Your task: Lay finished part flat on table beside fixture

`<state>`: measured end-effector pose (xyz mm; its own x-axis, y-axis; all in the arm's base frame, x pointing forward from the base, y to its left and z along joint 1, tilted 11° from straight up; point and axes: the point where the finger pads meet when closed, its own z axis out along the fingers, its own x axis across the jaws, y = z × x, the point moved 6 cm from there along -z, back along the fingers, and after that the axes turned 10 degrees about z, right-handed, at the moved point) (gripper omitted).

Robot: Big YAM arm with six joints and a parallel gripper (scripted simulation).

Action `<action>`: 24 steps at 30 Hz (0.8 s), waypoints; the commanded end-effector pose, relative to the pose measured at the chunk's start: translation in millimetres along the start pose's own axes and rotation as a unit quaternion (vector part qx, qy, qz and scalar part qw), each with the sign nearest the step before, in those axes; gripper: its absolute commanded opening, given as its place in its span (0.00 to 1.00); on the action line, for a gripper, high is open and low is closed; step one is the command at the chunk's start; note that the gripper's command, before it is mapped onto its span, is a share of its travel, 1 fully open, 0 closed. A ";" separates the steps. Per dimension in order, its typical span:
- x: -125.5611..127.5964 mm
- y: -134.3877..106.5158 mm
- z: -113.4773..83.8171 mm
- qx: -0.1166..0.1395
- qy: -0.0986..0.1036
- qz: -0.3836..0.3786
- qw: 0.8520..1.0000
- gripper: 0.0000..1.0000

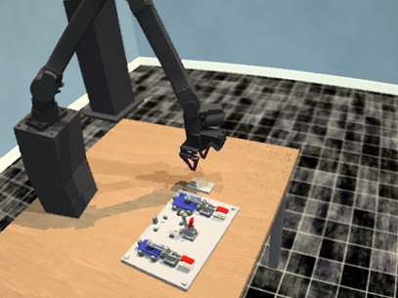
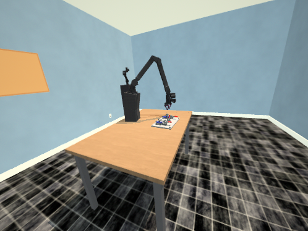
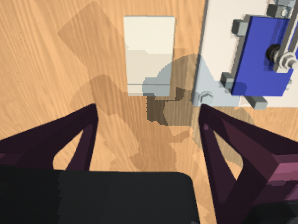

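The finished part, a pale rectangular plate, lies flat on the table just beyond the far end of the white fixture board, with a gap between them. A thin line crosses it near one end in the wrist view. My gripper is open and empty, above the table near the part. One blue blank sits under a toggle clamp at the board's far end. The other blue blank sits under a clamp at the near end.
The middle clamp's red handle stands up, with no blank under it. The outer red handles lie low, toward the table's edge. The arm's dark pedestal stands on the other side of the board. The arm's shadow crosses the part.
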<state>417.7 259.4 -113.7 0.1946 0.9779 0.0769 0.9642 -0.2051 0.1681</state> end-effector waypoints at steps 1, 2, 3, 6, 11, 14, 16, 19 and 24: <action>-4.4 -14.9 8.8 0.012 -0.011 -0.004 1.000 0.74; -4.1 -14.1 5.9 0.012 -0.011 -0.004 1.000 0.74; -0.7 -10.1 -3.0 0.007 -0.006 -0.003 1.000 0.74; 3.2 -6.1 -15.2 0.000 0.000 -0.003 1.000 0.74; 2.8 -6.0 -28.5 0.000 0.000 -0.002 1.000 0.74; 2.9 -6.3 -39.4 0.000 0.000 -0.002 1.000 0.74; 2.9 -6.4 -47.4 0.000 0.000 -0.002 1.000 0.74; -1.8 -9.2 -43.7 0.007 -0.007 -0.003 1.000 0.74; 2.6 -6.6 -72.6 0.000 0.000 -0.002 1.000 0.74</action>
<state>407.3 257.0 -56.7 0.1955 0.9777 0.0772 0.9640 -0.2060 0.1680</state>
